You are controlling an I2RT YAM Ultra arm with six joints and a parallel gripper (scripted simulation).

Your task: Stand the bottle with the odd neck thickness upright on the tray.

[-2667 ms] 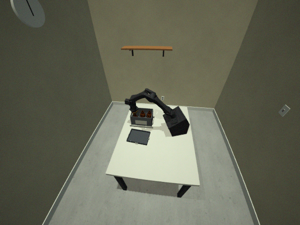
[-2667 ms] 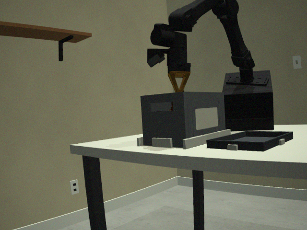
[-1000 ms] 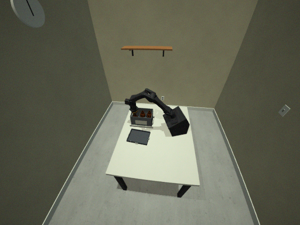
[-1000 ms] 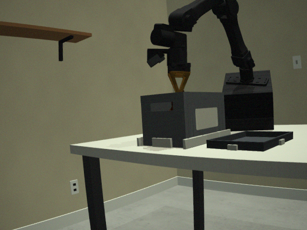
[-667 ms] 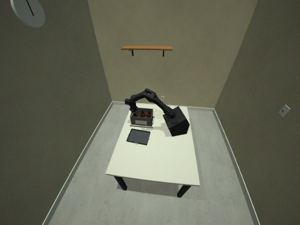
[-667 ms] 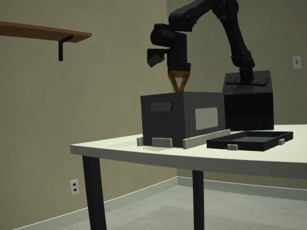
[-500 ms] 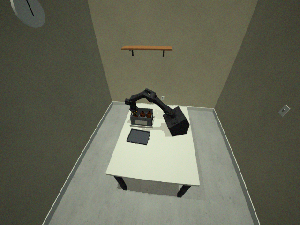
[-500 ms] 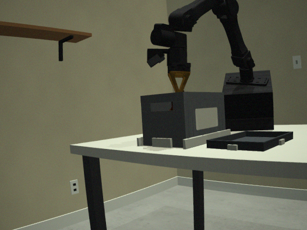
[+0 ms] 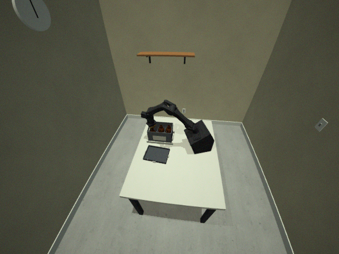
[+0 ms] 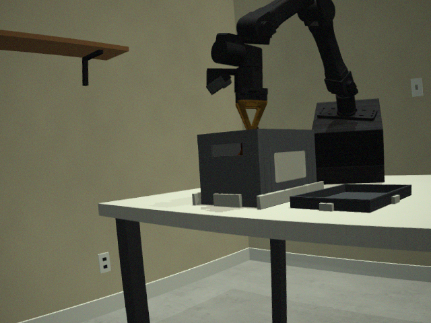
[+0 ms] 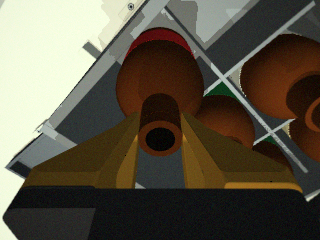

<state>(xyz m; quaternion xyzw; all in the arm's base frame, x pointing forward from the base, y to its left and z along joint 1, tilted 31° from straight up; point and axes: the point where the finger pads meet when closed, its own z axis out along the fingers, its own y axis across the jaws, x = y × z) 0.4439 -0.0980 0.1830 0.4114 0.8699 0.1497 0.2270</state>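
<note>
Between the fingers (image 9: 152, 127) (image 10: 252, 128), pinched at its neck, stands one brown bottle (image 11: 159, 75) in the crate (image 9: 160, 136) (image 10: 229, 173) (image 11: 75, 102).

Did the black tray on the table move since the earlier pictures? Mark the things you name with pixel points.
No. The black tray (image 9: 156, 154) (image 10: 351, 196) sits in the same spot, just in front of the crate (image 9: 159, 136) (image 10: 229, 177), as before.
</note>
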